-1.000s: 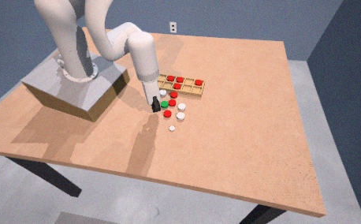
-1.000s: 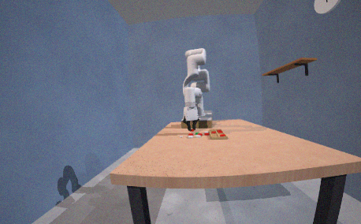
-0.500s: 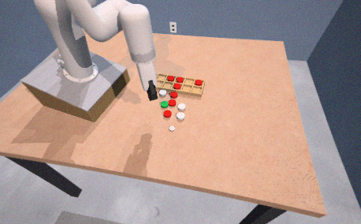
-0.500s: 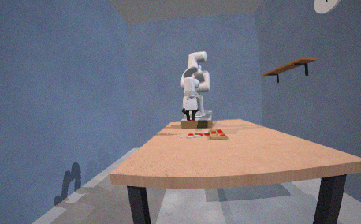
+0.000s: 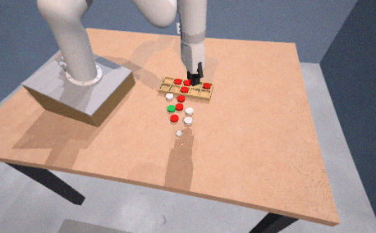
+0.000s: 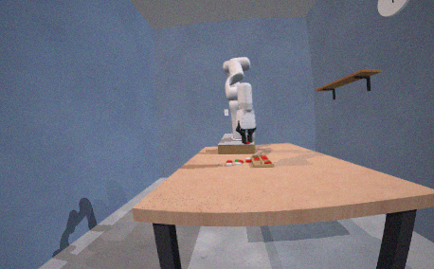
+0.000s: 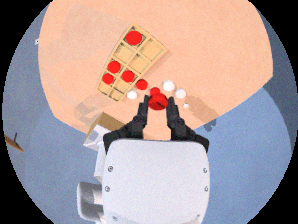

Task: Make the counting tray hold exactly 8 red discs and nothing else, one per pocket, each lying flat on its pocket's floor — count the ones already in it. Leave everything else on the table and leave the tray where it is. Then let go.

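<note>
The wooden counting tray (image 5: 186, 88) lies mid-table with several red discs in its pockets, among them one at the right end (image 5: 207, 85). My gripper (image 5: 194, 75) hangs a little above the tray's back row. It is shut on a red disc (image 7: 157, 100), which shows plainly between the fingers in the wrist view. The held disc is clear of the tray floor. From the exterior view the gripper (image 6: 246, 138) is above and behind the tray (image 6: 262, 161). Three loose red discs lie in front of the tray, the nearest (image 5: 181, 98) just off its front edge.
A green disc (image 5: 171, 108) and white discs (image 5: 169, 97), (image 5: 189, 111), (image 5: 188, 120) lie among the loose red ones. A small white disc (image 5: 179, 133) lies nearer the front. The arm's base block (image 5: 80, 86) stands at the left.
</note>
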Robot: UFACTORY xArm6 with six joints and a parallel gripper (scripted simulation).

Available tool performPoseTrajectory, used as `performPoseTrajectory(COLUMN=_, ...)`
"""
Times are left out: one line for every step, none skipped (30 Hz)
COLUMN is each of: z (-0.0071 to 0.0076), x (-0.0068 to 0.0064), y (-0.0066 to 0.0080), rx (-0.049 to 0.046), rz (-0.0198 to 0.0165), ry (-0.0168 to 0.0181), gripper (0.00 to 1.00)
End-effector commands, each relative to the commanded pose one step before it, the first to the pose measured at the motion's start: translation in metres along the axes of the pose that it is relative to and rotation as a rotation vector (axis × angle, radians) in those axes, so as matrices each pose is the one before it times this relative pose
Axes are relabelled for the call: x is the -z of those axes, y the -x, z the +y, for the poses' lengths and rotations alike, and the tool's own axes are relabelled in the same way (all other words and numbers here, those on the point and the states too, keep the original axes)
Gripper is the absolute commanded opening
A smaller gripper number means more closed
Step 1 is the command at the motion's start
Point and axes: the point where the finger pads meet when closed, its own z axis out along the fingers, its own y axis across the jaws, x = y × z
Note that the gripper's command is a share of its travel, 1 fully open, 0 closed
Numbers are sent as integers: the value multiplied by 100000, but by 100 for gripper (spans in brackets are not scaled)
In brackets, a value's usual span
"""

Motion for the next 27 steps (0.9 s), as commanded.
performPoseTrajectory(z=-1545, x=176, y=-4516, rx=-9154, rz=-44, ry=500, gripper=0)
performPoseTrajectory(z=0, x=0, y=0, rx=0, rz=0, ry=0, gripper=0)
performPoseTrajectory(z=-631, x=63, y=-1292, rx=-37, rz=46, ry=93, gripper=0)
performPoseTrajectory(z=-46, x=3, y=-79, rx=-6, rz=8, ry=16, gripper=0)
performPoseTrajectory(z=2, x=-27, y=-2, rx=-1, rz=-1, ry=2, gripper=0)
performPoseTrajectory(z=11, x=-168, y=-15, rx=-3, rz=-6, ry=14, gripper=0)
performPoseTrajectory(z=23, x=-389, y=-31, rx=-6, rz=-12, ry=28, gripper=0)
performPoseTrajectory(z=31, x=-634, y=-42, rx=-6, rz=-16, ry=32, gripper=0)
performPoseTrajectory(z=29, x=-858, y=-41, rx=-3, rz=-14, ry=16, gripper=0)
performPoseTrajectory(z=16, x=-1028, y=-25, rx=4, rz=-5, ry=-23, gripper=0)
performPoseTrajectory(z=-5, x=-1119, y=2, rx=11, rz=8, ry=-74, gripper=0)
performPoseTrajectory(z=47, x=-1110, y=-42, rx=-18, rz=-29, ry=108, gripper=0)
performPoseTrajectory(z=14, x=-1026, y=-13, rx=-3, rz=-8, ry=30, gripper=0)
performPoseTrajectory(z=-10, x=-862, y=9, rx=5, rz=7, ry=-27, gripper=0)
performPoseTrajectory(z=-19, x=-639, y=19, rx=7, rz=13, ry=-51, gripper=0)
performPoseTrajectory(z=-17, x=-393, y=16, rx=6, rz=12, ry=-44, gripper=0)
performPoseTrajectory(z=-9, x=-170, y=8, rx=3, rz=6, ry=-22, gripper=0)
performPoseTrajectory(z=0, x=0, y=0, rx=0, rz=0, ry=0, gripper=0)
performPoseTrajectory(z=0, x=0, y=0, rx=0, rz=0, ry=0, gripper=0)
performPoseTrajectory(z=-1, x=-28, y=1, rx=0, rz=1, ry=-4, gripper=0)
performPoseTrajectory(z=0, x=-3, y=0, rx=0, rz=0, ry=0, gripper=0)
performPoseTrajectory(z=0, x=-17, y=0, rx=0, rz=0, ry=0, gripper=0)
performPoseTrajectory(z=0, x=-40, y=0, rx=0, rz=0, ry=0, gripper=0)
performPoseTrajectory(z=0, x=-68, y=0, rx=0, rz=-1, ry=-1, gripper=0)
performPoseTrajectory(z=0, x=-96, y=0, rx=0, rz=-1, ry=-2, gripper=0)
performPoseTrajectory(z=0, x=-122, y=1, rx=0, rz=-1, ry=-4, gripper=0)
performPoseTrajectory(z=-1, x=-142, y=1, rx=1, rz=0, ry=-6, gripper=0)
